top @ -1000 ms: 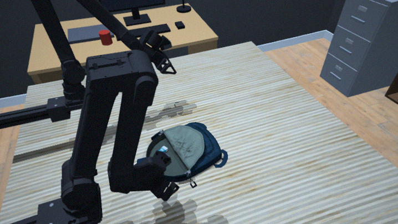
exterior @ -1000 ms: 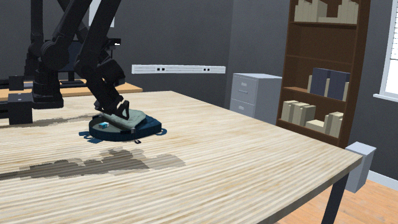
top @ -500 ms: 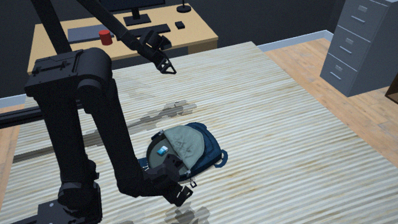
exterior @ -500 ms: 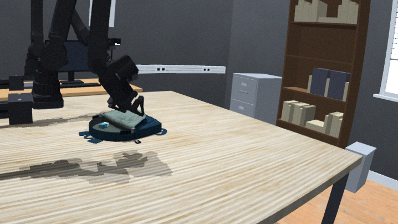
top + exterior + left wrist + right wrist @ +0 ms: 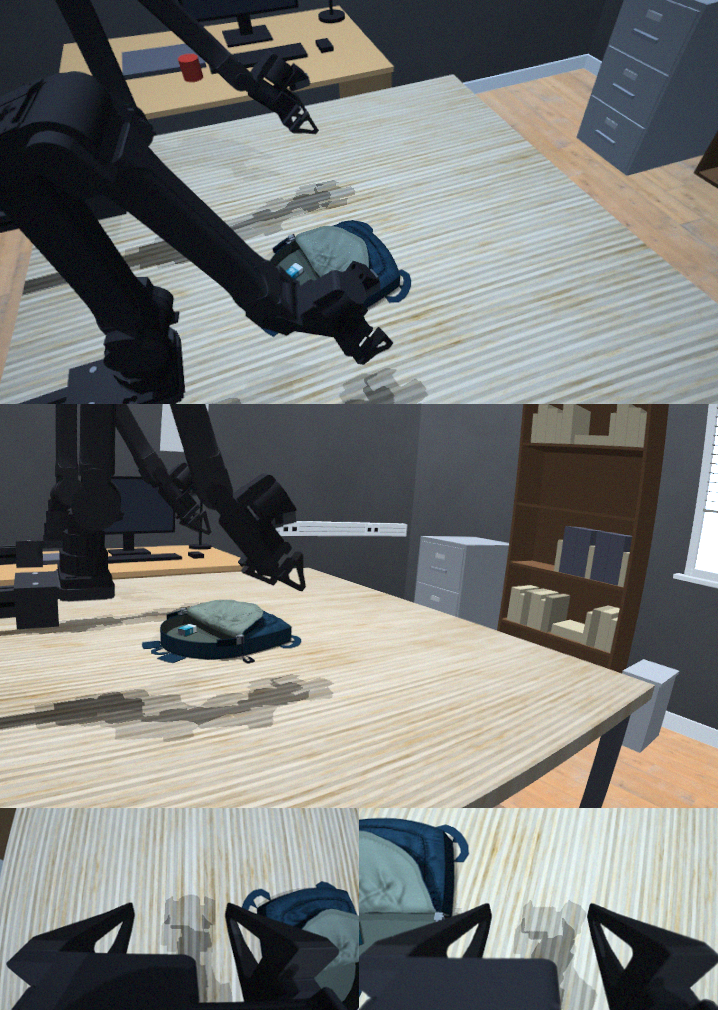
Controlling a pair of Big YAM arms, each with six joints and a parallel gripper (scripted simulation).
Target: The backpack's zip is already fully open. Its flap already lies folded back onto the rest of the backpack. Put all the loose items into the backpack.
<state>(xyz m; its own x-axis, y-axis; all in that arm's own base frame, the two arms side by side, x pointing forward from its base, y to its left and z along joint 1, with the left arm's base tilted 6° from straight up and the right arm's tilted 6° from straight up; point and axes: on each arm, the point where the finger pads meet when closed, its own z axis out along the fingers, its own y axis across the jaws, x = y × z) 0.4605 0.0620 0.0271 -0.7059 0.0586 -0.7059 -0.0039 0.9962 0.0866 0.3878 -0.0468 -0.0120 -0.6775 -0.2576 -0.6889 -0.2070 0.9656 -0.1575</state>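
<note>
Two grippers are in our sight, both with fingers spread wide and nothing held. Nearer us from above, the right gripper (image 5: 375, 345) (image 5: 288, 585) (image 5: 539, 909) hangs over the table (image 5: 502, 226) (image 5: 401, 705) (image 5: 90, 876) (image 5: 562, 853), beside the backpack (image 5: 386, 261) (image 5: 271, 630) (image 5: 307, 904) (image 5: 436, 849) and apart from it. Its arm covers part of the bag from above. We see the grey-green flap (image 5: 330, 246) (image 5: 226, 614) (image 5: 338, 939) (image 5: 391, 880) folded back, and inside the open compartment lies a small blue-and-white block (image 5: 294, 270) (image 5: 187, 629) (image 5: 360, 933); any print on it is too small for us to read. Farther off, the left gripper (image 5: 313, 131) (image 5: 199, 530) (image 5: 179, 908) hangs above the table, well apart from the bag. Beyond, we make out a desk (image 5: 346, 45) (image 5: 215, 554) bearing a red cylinder (image 5: 190, 67), and a grey filing cabinet (image 5: 647, 90) (image 5: 482, 574); we cannot read its drawer labels.
</note>
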